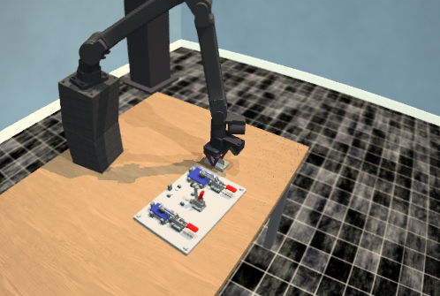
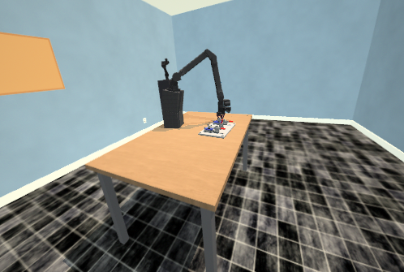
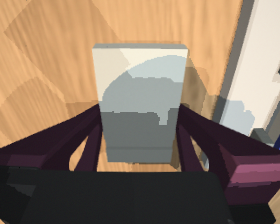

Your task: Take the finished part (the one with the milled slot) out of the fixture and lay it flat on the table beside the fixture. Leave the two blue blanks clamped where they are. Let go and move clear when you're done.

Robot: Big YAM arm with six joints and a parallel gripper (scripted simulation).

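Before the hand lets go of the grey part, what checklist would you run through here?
1. Hand shut on the pale grey rectangular block: ok.
2. Block off the white fixture plate, over bare wooden table beside it: ok.
3. Both blue blanks seated in their clamps: ok.
4. Middle red-handled clamp without a part: ok.
5. Block lying flat on the table: cannot tell.
6. Milled slot on the block: cannot tell.
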